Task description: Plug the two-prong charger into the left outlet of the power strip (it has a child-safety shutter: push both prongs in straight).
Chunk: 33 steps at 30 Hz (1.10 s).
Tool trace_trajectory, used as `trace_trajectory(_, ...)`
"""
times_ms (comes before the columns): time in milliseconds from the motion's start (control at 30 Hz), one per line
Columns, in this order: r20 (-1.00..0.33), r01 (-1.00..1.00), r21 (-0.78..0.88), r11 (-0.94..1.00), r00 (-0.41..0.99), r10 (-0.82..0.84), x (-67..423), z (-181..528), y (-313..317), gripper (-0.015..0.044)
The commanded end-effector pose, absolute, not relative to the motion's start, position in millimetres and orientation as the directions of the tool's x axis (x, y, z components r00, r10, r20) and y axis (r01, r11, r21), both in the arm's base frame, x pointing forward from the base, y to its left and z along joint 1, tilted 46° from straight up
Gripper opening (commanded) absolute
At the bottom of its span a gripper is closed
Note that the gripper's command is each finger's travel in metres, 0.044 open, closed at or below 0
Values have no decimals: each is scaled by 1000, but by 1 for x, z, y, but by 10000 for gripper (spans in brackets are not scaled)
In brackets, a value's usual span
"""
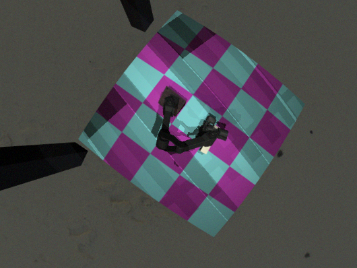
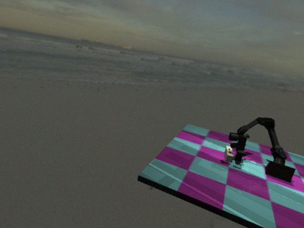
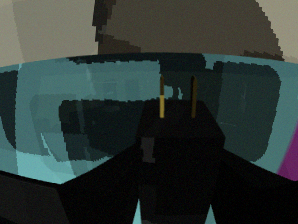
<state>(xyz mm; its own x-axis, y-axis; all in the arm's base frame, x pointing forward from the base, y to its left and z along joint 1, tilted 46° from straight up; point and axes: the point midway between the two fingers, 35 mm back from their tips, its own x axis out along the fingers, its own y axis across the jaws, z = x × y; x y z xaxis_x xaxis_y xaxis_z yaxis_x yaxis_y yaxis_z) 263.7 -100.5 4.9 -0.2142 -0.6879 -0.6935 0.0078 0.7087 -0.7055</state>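
The charger point(image 3: 178, 163), a black block with two brass prongs point(image 3: 161, 102) pointing toward the top of the wrist view, is clamped between the fingers of the gripper point(image 3: 176, 183) at lower centre. In the exterior view the gripper point(image 2: 238, 156) is seen at lower right, just beside the cream power strip point(image 2: 229, 153) on the checkered board point(image 2: 183, 172).
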Motion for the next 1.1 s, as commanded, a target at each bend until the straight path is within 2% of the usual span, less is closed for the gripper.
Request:
trace_trajectory(0, -690, 11, -710, 704, -215, -691, 265, 5, -101, 0)
trace_trajectory(1067, -690, 11, -710, 704, -215, -692, 271, 4, -102, 0)
